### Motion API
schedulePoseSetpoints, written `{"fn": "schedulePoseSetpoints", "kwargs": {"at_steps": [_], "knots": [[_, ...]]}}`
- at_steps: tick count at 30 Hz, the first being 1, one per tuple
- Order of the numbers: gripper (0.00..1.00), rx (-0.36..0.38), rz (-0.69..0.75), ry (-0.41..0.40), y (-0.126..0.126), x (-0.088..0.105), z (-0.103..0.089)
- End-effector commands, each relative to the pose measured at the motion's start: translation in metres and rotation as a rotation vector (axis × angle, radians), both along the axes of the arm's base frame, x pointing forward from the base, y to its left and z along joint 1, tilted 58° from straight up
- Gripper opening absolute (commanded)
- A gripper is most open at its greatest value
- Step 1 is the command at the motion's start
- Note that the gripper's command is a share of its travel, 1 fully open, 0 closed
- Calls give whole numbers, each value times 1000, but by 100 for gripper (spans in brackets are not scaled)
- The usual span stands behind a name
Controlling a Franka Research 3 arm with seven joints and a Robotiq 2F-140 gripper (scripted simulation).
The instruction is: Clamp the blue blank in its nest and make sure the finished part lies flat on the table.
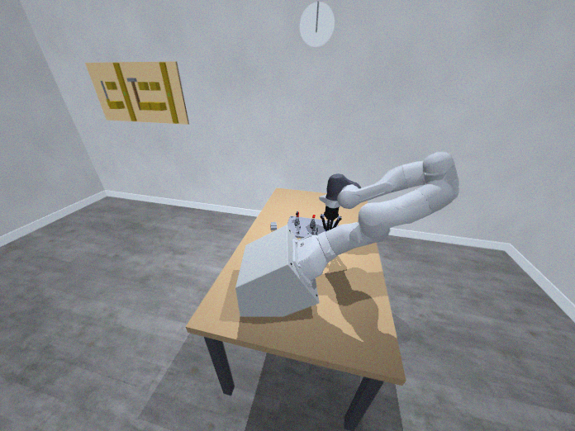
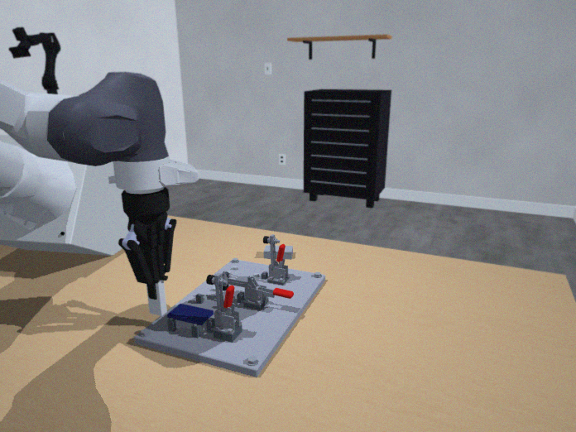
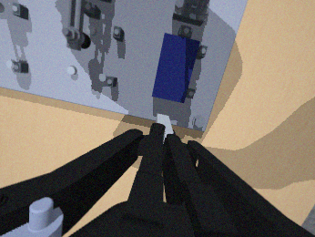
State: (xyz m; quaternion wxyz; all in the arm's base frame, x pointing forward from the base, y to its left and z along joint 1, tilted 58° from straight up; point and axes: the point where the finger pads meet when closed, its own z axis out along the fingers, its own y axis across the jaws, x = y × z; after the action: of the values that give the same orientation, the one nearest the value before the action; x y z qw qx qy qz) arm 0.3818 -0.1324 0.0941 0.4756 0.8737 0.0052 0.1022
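Observation:
The blue blank (image 2: 189, 314) (image 3: 169, 68) lies on the nearest nest in the exterior view, its clamp (image 2: 227, 320) open with bar and red handle upright. In the wrist view a small block shows beyond its clamp-side end; exact contact with stop and side blocks cannot be told. The grey finished part (image 2: 285, 252) (image 1: 273, 225) lies on the table behind the plate; its slot is not clear. My gripper (image 2: 157, 304) (image 3: 160, 124) is shut and empty, its pale tips low at the plate's edge, off the blank's short end far from the clamp.
The fixture plate (image 2: 279, 325) (image 3: 137, 97) also bears a middle clamp (image 2: 255, 294), its bar down and red handle out flat, and a far clamp (image 2: 277, 269), its bar and handle upright. The wooden table (image 2: 395, 343) (image 1: 278, 336) extends around the plate.

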Motion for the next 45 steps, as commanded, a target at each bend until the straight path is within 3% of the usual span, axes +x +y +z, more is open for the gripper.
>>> {"fn": "schedulePoseSetpoints", "kwargs": {"at_steps": [1,45], "knots": [[0,4,0,-5,-1,2,-2],[0,4,0,-5,-1,10,-1]]}}
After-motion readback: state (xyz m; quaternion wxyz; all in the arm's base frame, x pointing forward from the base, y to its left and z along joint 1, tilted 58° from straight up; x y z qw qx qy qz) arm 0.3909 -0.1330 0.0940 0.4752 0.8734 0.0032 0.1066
